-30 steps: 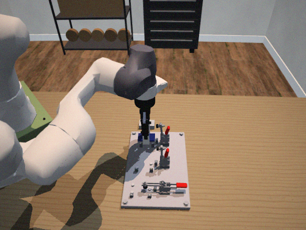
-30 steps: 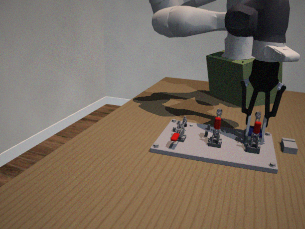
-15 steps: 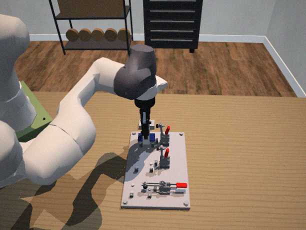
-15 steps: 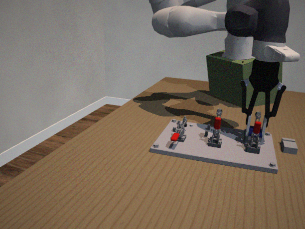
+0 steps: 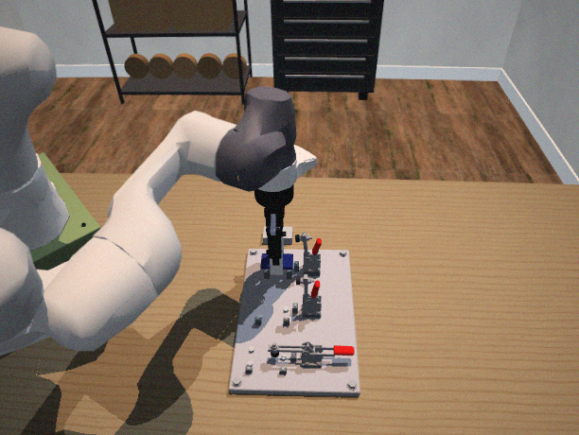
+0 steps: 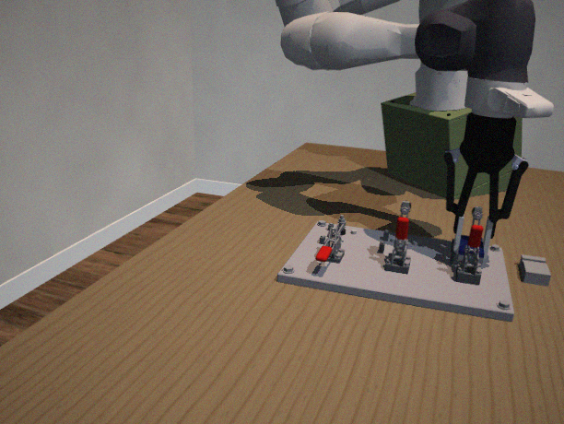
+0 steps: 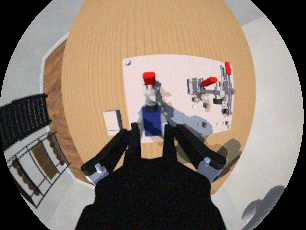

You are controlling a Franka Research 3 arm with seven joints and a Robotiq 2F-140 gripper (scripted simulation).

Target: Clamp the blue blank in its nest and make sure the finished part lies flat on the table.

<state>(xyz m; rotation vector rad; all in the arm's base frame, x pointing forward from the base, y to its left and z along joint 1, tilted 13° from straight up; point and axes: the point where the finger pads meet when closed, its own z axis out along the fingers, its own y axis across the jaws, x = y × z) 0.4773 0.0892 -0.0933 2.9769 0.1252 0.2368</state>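
With its two black fingers down at the far end of the pale fixture plate (image 5: 331, 326) (image 6: 369, 288) (image 7: 175, 62), my black two-finger gripper (image 5: 275, 257) (image 6: 474, 237) (image 7: 152, 119) is grasping the blue-coated rectangular blank (image 5: 288, 261) (image 6: 463, 246) (image 7: 152, 120) across its sides. From here the blank appears to sit at the end nest, beside the upright red-handled toggle clamp (image 5: 312, 262) (image 6: 470, 265) (image 7: 149, 86), whose bar is up, so nothing is locked. Whether it is down on the rest pads and against the stop block I cannot tell.

Letting go too soon could leave it tilted on a block's edge or short of the stop; pressing on while it is jammed could twist it in my grip. Opening wide might knock the side blocks or drag the blank askew. Later, a half-thrown handle could look shut yet stop before dead centre. The grey finished part with the slot (image 5: 287, 235) (image 6: 534, 271) (image 7: 112, 121) lies on the table just beside the plate, where a careless finger could nudge it.

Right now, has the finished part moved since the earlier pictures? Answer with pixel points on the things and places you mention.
No. The finished part (image 5: 288, 239) (image 6: 535, 270) (image 7: 112, 121) sits at the same gap from the plate (image 5: 336, 331) (image 6: 359, 276) (image 7: 175, 67) in the top and exterior views.
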